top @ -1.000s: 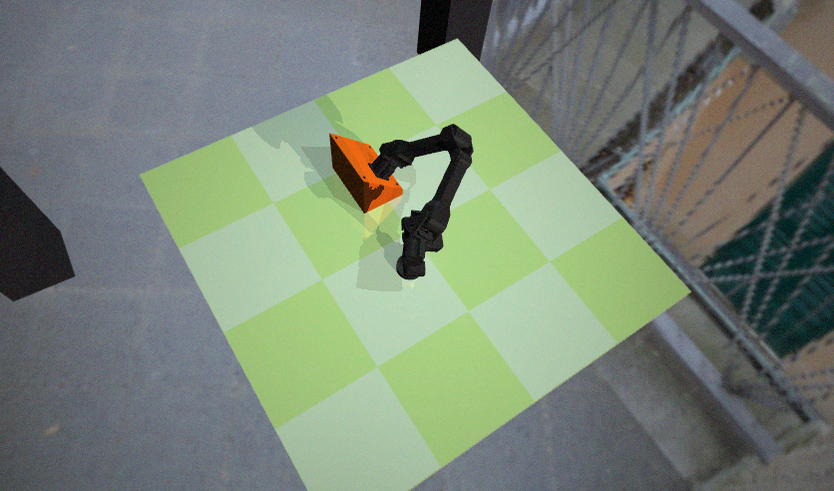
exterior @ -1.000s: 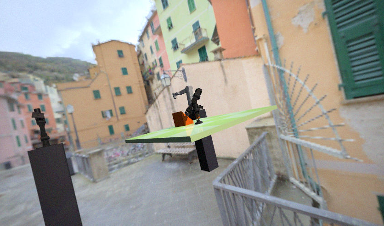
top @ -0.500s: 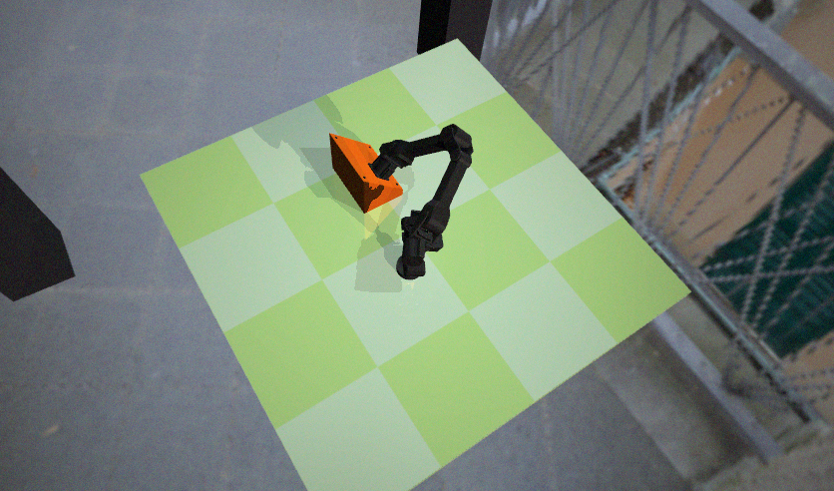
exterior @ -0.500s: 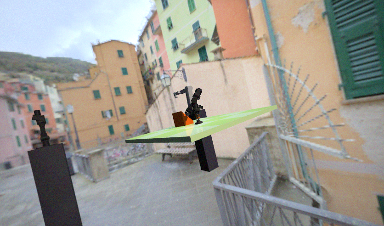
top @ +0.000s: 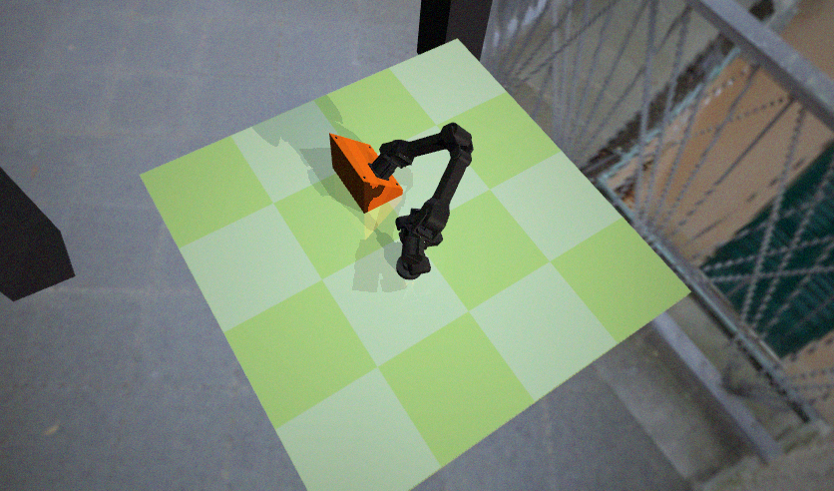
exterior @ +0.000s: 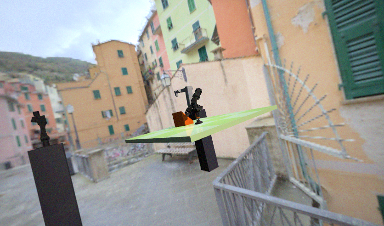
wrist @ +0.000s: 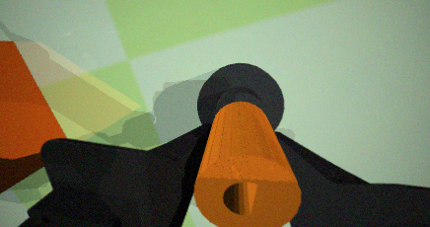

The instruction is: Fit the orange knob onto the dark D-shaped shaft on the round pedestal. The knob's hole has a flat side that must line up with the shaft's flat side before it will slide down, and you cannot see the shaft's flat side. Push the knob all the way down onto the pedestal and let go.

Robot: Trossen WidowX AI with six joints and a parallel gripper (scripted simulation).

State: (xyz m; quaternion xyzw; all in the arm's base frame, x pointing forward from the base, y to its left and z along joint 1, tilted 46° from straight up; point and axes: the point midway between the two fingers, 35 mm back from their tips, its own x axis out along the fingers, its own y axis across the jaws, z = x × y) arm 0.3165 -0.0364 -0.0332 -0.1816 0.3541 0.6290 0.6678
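My gripper [top: 414, 260] [exterior: 198, 118] [wrist: 241, 133] is shut on the orange knob [wrist: 241, 152], with one dark finger on each side. The knob's near end faces the wrist camera and shows a hole with a flat side. Its far end is over the dark round pedestal [wrist: 209, 90] [exterior: 198, 122], which also shows under the gripper in the top view [top: 402, 268]. A darker curved patch shows on the pedestal just past the knob; I cannot tell if it is shaft or shadow. The shaft is otherwise hidden, and any gap under the knob cannot be judged.
An orange wedge-shaped base [top: 354, 160] [exterior: 178, 119] [wrist: 22, 95] carries the arm beside the pedestal. A pale yellow see-through shape [top: 376, 218] [wrist: 89, 98] lies near it on the green checkered board [top: 322, 377] [exterior: 229, 120]. Dark posts [top: 17, 244] [exterior: 53, 182] stand beyond the board.
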